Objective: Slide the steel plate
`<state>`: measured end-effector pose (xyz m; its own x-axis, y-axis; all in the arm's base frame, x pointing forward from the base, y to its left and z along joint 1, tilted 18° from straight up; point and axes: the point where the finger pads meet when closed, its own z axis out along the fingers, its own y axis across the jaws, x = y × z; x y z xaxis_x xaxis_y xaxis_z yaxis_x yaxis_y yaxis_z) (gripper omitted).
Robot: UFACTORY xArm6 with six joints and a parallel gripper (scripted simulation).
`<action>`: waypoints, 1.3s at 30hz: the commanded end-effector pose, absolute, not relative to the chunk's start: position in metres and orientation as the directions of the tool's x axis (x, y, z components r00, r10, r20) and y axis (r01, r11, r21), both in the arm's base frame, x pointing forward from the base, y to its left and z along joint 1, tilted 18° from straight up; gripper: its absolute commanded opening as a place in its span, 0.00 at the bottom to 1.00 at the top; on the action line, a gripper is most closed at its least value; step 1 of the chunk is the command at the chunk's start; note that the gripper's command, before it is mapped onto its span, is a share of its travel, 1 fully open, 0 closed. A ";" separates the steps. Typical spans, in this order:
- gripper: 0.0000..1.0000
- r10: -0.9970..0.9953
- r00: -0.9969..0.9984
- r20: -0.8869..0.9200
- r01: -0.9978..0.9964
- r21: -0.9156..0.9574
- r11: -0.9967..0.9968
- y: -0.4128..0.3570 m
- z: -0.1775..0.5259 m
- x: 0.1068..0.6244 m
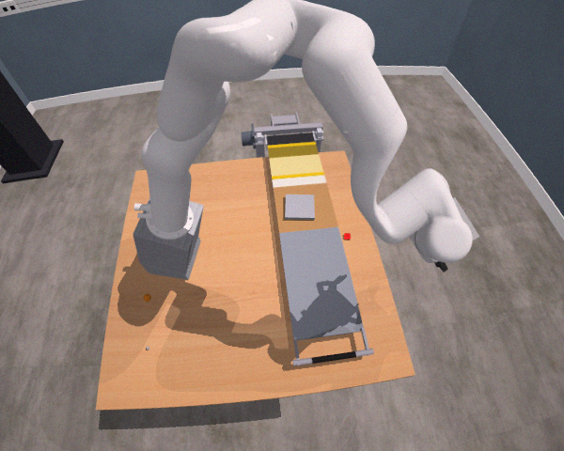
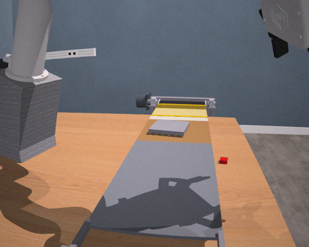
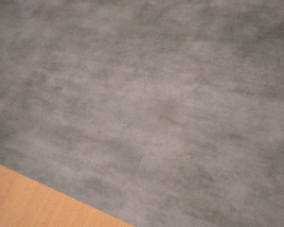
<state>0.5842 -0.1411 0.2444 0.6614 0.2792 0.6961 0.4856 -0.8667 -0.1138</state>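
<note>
The long tray [image 1: 316, 272] lies on the wooden table, hinged at its far end [image 1: 287, 133], with a black-gripped handle bar [image 1: 333, 358] at its near end. The square steel plate [image 1: 299, 207] lies flat on the brown part of the bed, just short of the white strip; it also shows in the exterior view [image 2: 169, 126]. The tinted yellow band [image 1: 294, 161] between two solid yellow lines lies beyond it, empty. My gripper [image 2: 295, 57] is open and empty, high above the floor to the right of the table, far from the tray. The wrist view shows only floor and a table corner [image 3: 33, 203].
A small red cube [image 1: 346, 236] sits on the table just right of the tray. My arm's grey base block [image 1: 168, 242] stands on the table's left half. A dark pillar [image 1: 15, 126] stands at the far left.
</note>
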 end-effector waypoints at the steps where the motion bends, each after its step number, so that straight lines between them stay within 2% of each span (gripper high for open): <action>1: 1.00 0.280 0.659 0.698 0.486 -0.110 -0.867 -0.141 0.247 0.585; 19: 1.00 0.277 0.671 0.688 0.473 -0.109 -0.874 -0.148 0.242 0.581; 27: 1.00 0.131 0.893 0.431 0.152 -0.014 -0.988 -0.244 0.178 0.514; 32: 1.00 0.094 0.918 0.385 0.095 0.017 -0.995 -0.291 0.150 0.474; 34: 1.00 0.094 0.918 0.385 0.095 0.017 -0.995 -0.291 0.150 0.474; 35: 1.00 0.066 0.934 0.351 0.054 0.043 -0.998 -0.317 0.133 0.447; 39: 1.00 0.027 0.951 0.308 0.002 0.080 -0.997 -0.344 0.115 0.415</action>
<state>0.4502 -0.3085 0.1353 0.9312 0.0686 0.3580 0.0601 -0.9976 0.0349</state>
